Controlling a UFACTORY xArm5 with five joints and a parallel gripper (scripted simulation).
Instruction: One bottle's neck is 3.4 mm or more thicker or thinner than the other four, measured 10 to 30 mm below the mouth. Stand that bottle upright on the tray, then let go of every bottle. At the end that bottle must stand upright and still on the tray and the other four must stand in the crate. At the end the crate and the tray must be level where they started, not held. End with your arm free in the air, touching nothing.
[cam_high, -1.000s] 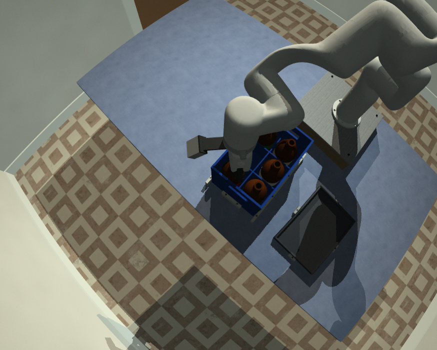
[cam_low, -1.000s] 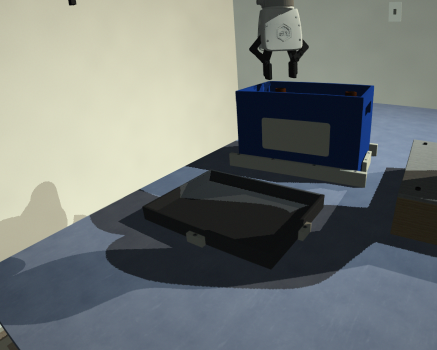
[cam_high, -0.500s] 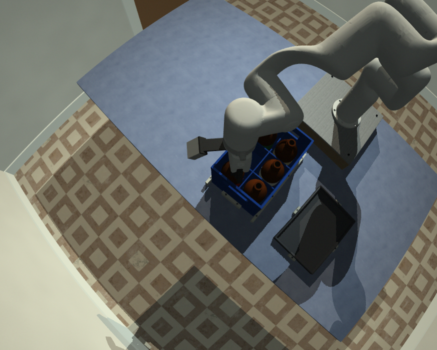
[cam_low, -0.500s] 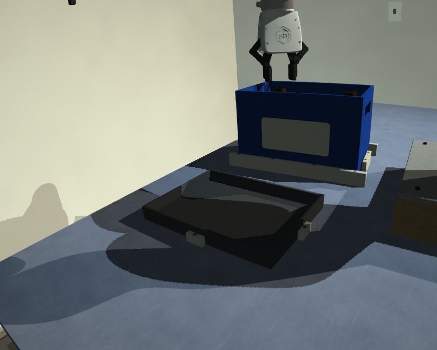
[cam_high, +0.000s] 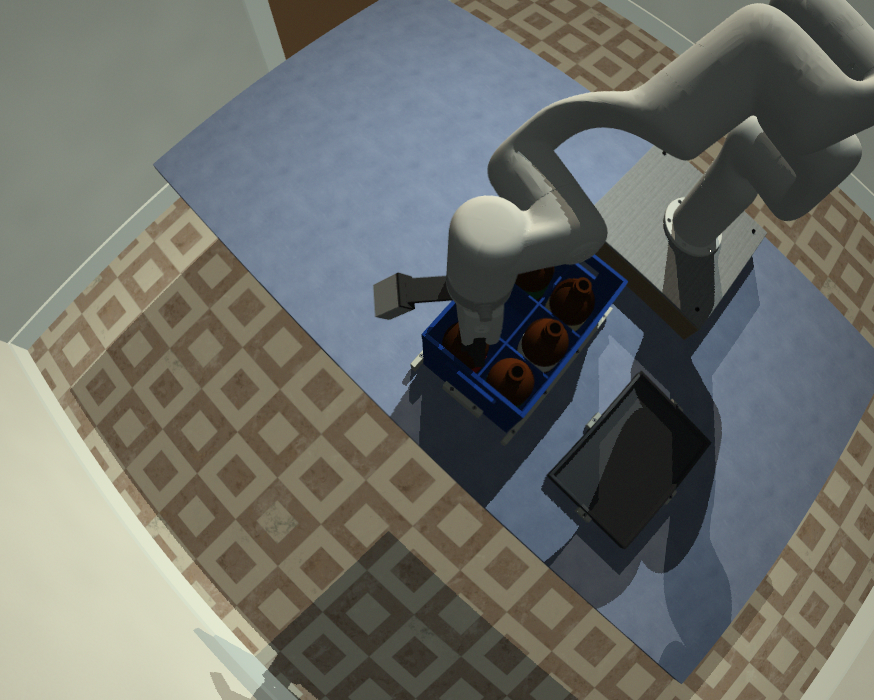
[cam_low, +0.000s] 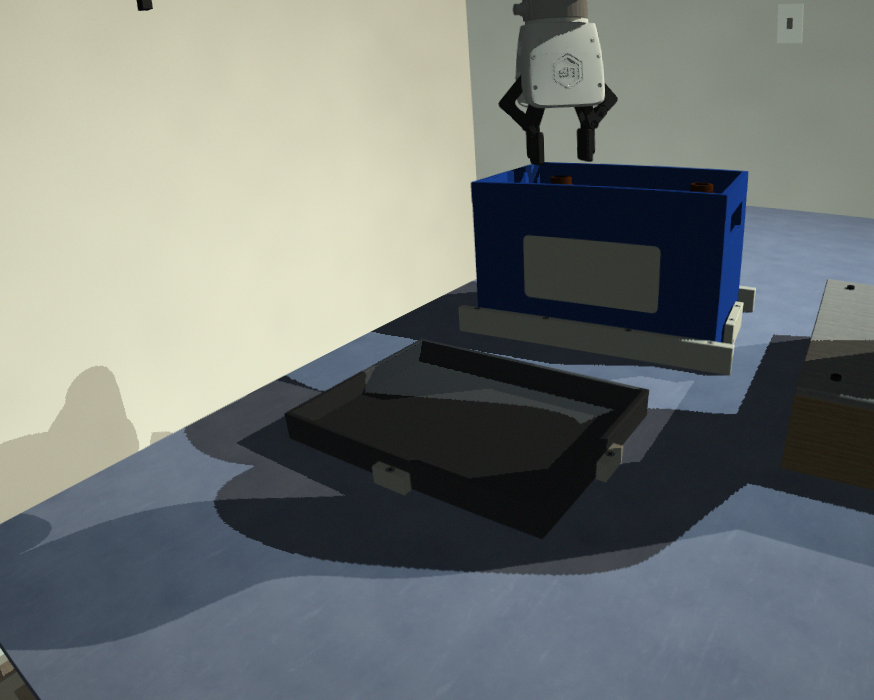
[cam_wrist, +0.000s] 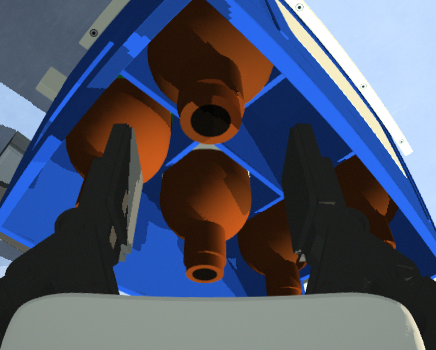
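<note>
The blue crate (cam_high: 436, 357) (cam_low: 503, 255) stands level with five brown bottles upright in it. The corner bottle (cam_high: 455, 342) (cam_wrist: 210, 50) has its mouth between my fingertips in the wrist view. Its row has an empty middle compartment, then another bottle (cam_high: 534, 281) (cam_wrist: 367, 192). The other row holds three bottles, the middle one (cam_high: 543, 341) (cam_wrist: 205, 192) among them. My gripper (cam_high: 477, 355) (cam_low: 561, 157) (cam_wrist: 212, 151) is open and empty, pointing down over the corner bottle near rim height. The dark tray (cam_high: 634, 466) (cam_low: 466, 430) is level and empty. I cannot compare neck widths reliably.
Pale blocks (cam_high: 463, 399) (cam_low: 594, 333) stand around the crate's foot. Smaller blocks touch the tray's sides, such as one block (cam_high: 591, 421) (cam_low: 391, 477). The robot's base plate (cam_high: 642, 211) (cam_low: 846, 320) lies beside the crate. Thin blue dividers and raised walls surround the bottles.
</note>
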